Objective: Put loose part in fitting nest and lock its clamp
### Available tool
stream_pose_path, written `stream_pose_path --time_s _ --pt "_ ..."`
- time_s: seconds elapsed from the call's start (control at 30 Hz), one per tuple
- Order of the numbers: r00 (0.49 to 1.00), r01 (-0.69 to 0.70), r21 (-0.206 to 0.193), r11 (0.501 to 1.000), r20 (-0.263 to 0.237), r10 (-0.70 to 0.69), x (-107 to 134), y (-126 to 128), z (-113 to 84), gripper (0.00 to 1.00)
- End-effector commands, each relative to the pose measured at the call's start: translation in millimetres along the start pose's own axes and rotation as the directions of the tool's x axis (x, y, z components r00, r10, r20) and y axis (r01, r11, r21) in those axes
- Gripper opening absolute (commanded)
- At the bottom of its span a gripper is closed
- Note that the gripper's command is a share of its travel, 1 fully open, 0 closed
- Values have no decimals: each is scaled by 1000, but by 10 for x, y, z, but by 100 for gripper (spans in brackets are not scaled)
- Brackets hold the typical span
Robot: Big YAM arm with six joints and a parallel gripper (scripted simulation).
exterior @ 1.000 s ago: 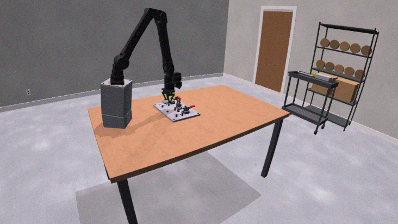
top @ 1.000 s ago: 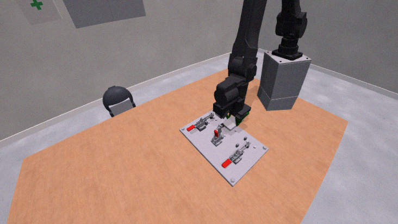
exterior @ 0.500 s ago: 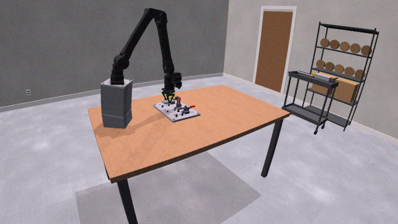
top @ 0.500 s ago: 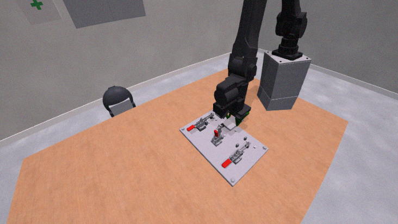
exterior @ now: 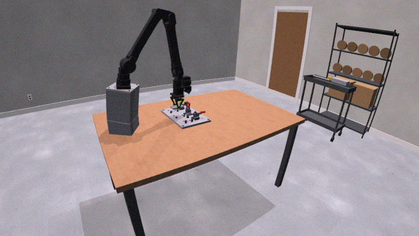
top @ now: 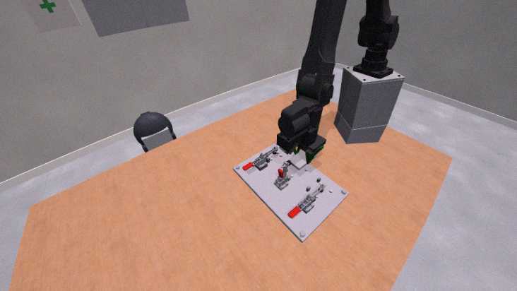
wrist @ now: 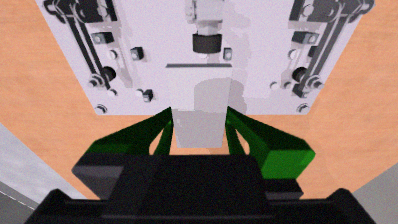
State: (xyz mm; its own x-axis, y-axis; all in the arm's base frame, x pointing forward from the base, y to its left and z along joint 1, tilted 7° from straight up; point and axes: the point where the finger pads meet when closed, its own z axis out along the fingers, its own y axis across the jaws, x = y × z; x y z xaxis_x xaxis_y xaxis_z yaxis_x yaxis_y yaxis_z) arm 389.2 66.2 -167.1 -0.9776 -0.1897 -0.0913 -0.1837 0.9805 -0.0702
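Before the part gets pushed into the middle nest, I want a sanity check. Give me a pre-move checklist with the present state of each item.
1. Tool shut on the grey part: ok.
2. Part lined up with the middle nest: ok in the wrist view.
3. Middle clamp handle raised, bar off the nest: ok.
4. Part flat on the pads: cannot tell.
5. Part against the stop block: not ok, a gap shows.
6. Outer clamp handles lying flat, out of the path: ok.

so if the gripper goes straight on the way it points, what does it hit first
Probably the fixture plate: the gripper, shut on the grey part, points down at the middle nest, short of its thin stop block. Depth is unclear.
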Motion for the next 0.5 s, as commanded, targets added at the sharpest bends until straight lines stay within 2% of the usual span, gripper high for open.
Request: stream_pose_path --time_s 0.0,0.3,0.47 --pt "1000 1 -2 1000 27 -1 -84 -24 -50 0" --pt "1000 3 -2 1000 11 -3 -9 -12 -22 0" --pt "1000 2 -2 1000 18 -2 -40 -5 -13 0"
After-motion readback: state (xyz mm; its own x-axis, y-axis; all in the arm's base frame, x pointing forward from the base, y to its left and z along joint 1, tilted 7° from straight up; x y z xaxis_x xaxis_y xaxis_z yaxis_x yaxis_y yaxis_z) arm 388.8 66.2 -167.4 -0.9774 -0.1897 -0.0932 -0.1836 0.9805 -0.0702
